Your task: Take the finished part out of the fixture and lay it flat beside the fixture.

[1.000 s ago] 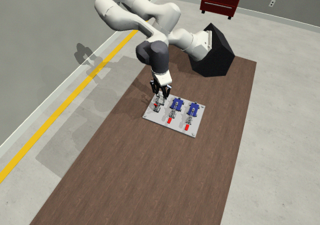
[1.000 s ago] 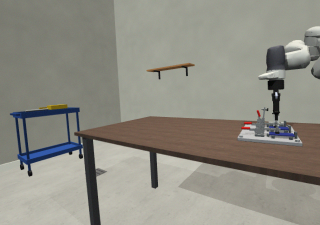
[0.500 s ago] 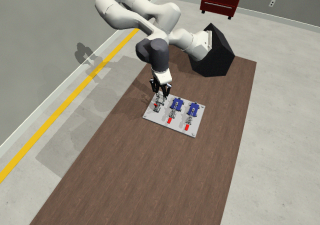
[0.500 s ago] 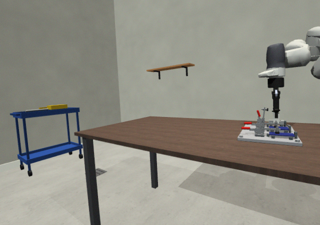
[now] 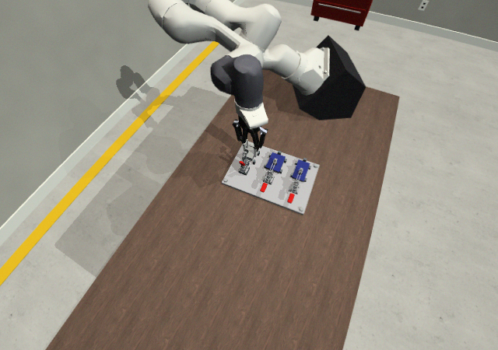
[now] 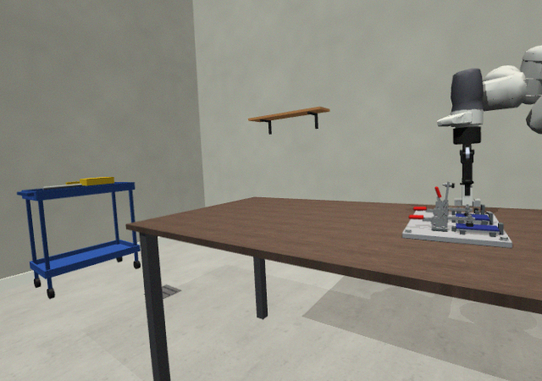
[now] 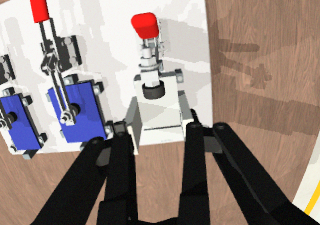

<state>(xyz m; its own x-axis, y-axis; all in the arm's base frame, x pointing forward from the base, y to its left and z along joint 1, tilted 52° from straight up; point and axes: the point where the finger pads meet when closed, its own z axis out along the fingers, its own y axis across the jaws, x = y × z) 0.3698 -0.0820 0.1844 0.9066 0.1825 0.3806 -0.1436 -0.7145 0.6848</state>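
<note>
The gripper (image 7: 159,127) points straight down over the fixture (image 5: 235,179), its fingers clamped on the grey finished part (image 7: 162,115) at the end station. Two blue blanks (image 5: 275,160) sit clamped alongside on the table (image 5: 225,257).
</note>
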